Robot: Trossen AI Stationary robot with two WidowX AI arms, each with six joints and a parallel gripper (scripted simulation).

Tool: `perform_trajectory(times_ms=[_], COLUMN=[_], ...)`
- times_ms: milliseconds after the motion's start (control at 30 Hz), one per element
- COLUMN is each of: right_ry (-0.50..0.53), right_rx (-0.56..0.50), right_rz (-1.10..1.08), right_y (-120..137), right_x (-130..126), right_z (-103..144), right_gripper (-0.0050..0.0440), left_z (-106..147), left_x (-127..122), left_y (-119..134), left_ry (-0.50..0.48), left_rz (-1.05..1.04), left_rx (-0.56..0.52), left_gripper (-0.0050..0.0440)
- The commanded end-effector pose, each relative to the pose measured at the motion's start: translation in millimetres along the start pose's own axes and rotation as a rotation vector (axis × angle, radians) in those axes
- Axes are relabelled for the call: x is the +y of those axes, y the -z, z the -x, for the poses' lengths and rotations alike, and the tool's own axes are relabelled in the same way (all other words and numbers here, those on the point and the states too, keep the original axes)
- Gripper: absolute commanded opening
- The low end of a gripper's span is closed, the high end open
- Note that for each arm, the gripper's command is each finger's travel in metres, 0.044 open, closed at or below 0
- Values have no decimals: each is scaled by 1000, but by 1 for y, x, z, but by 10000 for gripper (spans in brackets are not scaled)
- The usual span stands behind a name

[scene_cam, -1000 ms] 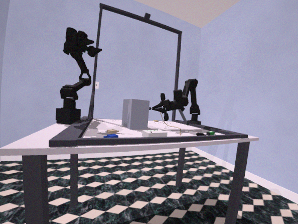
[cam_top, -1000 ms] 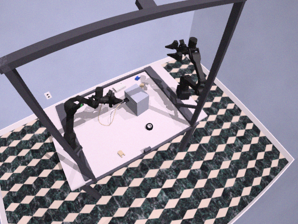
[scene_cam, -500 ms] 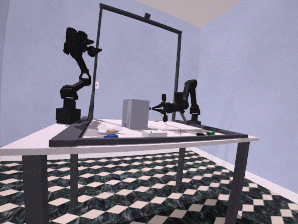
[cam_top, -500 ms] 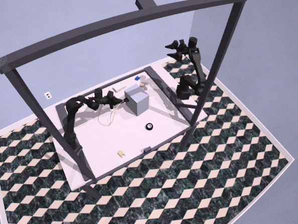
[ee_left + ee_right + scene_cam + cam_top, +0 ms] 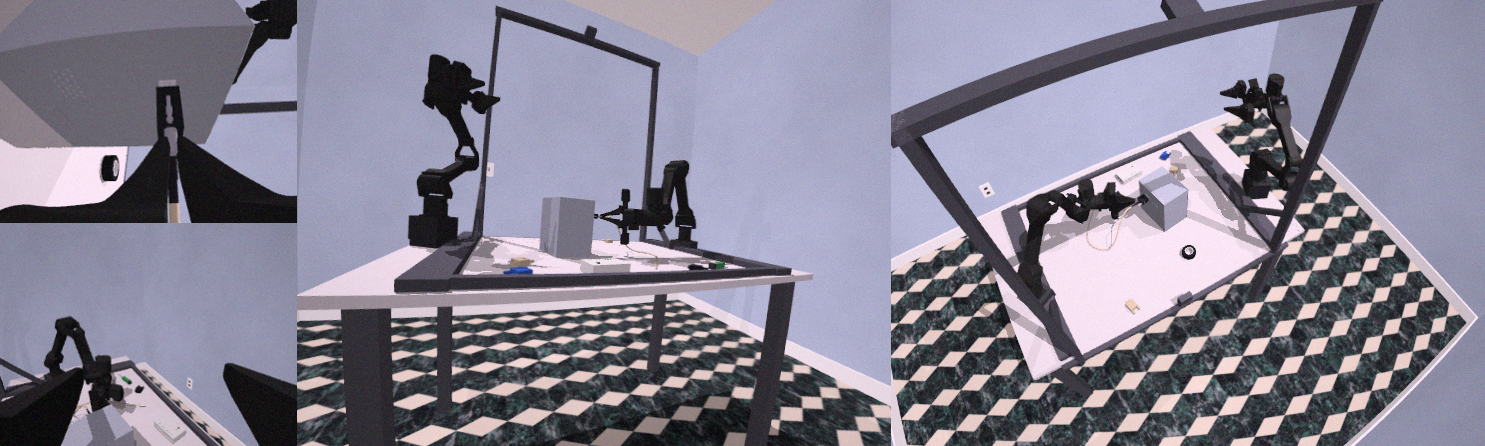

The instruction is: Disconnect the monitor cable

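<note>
The grey box (image 5: 1176,212) (image 5: 569,230) (image 5: 115,95) stands on the table. The black plug (image 5: 1143,199) (image 5: 596,216) (image 5: 160,111) is at its panel, looking straight; a light metal strip (image 5: 167,83) shows between plug and panel. How deep it sits is unclear. My left gripper (image 5: 1135,200) (image 5: 602,216) (image 5: 171,143) is shut on a grey thumbscrew (image 5: 170,133) at the plug's rear. The other thumbscrew is not visible. The tan cable (image 5: 1101,248) (image 5: 173,213) hangs in a loop behind the plug. My right gripper (image 5: 1223,101) (image 5: 492,91) (image 5: 154,372) is open and empty, high in the air.
A black wheel (image 5: 1189,257) (image 5: 108,168) and a tan bracket (image 5: 1132,306) lie on the table. A white power strip (image 5: 1128,175) (image 5: 605,266) (image 5: 170,430) and a blue piece (image 5: 1165,155) (image 5: 519,271) lie near one long edge. Dark frame posts (image 5: 1321,130) rise beside the table.
</note>
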State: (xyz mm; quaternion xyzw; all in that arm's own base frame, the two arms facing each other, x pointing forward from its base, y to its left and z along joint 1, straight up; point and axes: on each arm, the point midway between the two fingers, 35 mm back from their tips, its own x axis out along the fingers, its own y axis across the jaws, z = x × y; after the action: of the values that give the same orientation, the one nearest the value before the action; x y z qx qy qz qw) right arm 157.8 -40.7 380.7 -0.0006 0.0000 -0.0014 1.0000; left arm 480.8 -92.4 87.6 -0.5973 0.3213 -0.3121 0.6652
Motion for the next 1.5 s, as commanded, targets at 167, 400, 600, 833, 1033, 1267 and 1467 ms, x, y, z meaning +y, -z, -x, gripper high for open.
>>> perform_trajectory(times_ms=[167,400,600,833,1033,1267,1467], right_ry=[-3,-3,-3,-3,-3,-3,-3], right_rx=[-1,-1,-1,-1,-1,-1,-1], right_rz=[4,4,4,4,4,4,4], right_y=[-3,-3,-3,-3,-3,-3,-3], right_x=[1,1,1,1,1,1,1], right_z=[0,0,0,0,0,0,0], right_gripper=[440,440,440,440,440,440,440], left_z=[-1,-1,-1,-1,-1,-2,-7], left_x=[-8,-8,-8,-8,-8,-10,-21], left_y=[-2,-2,-2,-2,-2,-4,-8], left_ry=[58,58,58,58,58,40,-69], left_rz=[44,44,44,44,44,14,-196], left_rx=[-3,-3,-3,-3,-3,-13,-50], left_gripper=[0,144,240,408,440,440,440])
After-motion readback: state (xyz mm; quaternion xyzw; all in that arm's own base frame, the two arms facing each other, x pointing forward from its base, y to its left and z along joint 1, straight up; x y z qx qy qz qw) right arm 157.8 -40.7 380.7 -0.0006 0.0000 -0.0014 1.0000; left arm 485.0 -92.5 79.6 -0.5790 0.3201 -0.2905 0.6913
